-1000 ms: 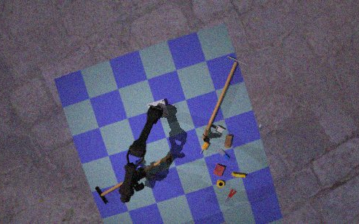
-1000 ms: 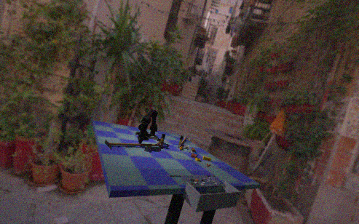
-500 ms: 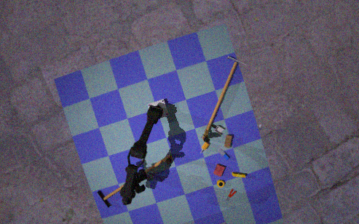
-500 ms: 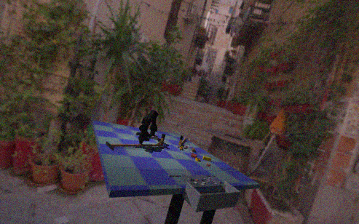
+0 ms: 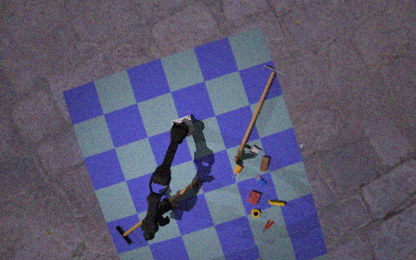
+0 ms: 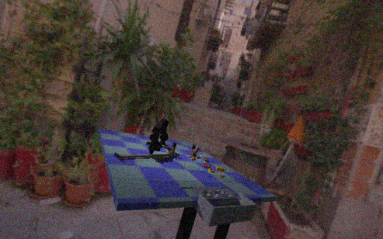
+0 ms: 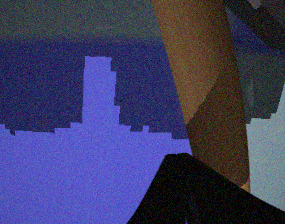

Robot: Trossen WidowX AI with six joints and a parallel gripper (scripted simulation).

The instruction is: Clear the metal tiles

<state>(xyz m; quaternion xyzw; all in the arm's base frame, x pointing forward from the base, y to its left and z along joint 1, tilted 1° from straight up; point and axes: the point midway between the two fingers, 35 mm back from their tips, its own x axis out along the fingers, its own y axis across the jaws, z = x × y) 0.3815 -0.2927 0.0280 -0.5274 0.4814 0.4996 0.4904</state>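
Note:
My gripper (image 7: 175,163) (image 6: 152,150) is shut, low beside the wooden handle (image 7: 208,85) (image 5: 134,228) (image 6: 144,156) of a tool with a black crosspiece (image 5: 124,235) at its left end. The handle runs behind the black fingers in the wrist view; none of it shows between them. A longer wooden tool (image 5: 256,112) with a thin grey crosspiece lies at the right in the top view. I cannot tell which is the scraper. The grey catch box (image 6: 228,216) is at the table's near edge in the exterior view, with small metal tiles (image 6: 217,192) around its top. The steel plate cannot be made out.
Along the right side lie a brown block (image 5: 265,163), a red block (image 5: 254,197), a yellow roll (image 5: 256,213), a yellow tool (image 5: 277,203) and red pliers (image 5: 266,228). A thin dark bar (image 6: 186,188) lies left of the box. The arm's shadow covers part of the handle.

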